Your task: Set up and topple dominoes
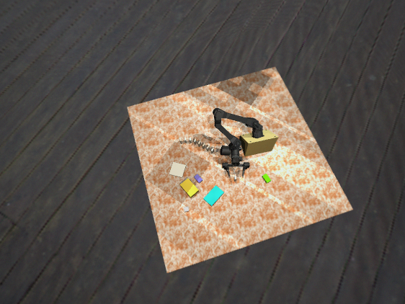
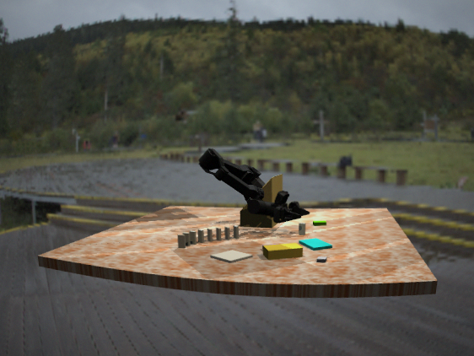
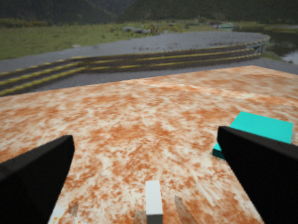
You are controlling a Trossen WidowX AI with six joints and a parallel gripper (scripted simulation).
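Observation:
A row of several pale grey dominoes (image 2: 218, 234) stands upright in a gentle curve; it shows in the top view left of the arm, its near end partly hidden by the arm. A single pale domino (image 1: 235, 178) (image 2: 302, 229) (image 3: 154, 200) stands upright on the table, apart from the row and well to the right of it in the exterior view. My gripper (image 1: 236, 176) (image 3: 147, 137) is open wide, its fingers on either side of this single domino with gaps on both sides, holding nothing.
A cyan slab (image 1: 213, 195) (image 2: 315, 244) (image 3: 260, 127), yellow block (image 1: 189, 187) (image 2: 282, 251), purple block (image 1: 198, 178), cream tile (image 1: 177, 169) (image 2: 231, 256) and small grey block (image 1: 186, 209) (image 2: 321, 259) lie in front. A green block (image 1: 266, 178) (image 2: 320, 223) lies right of the gripper.

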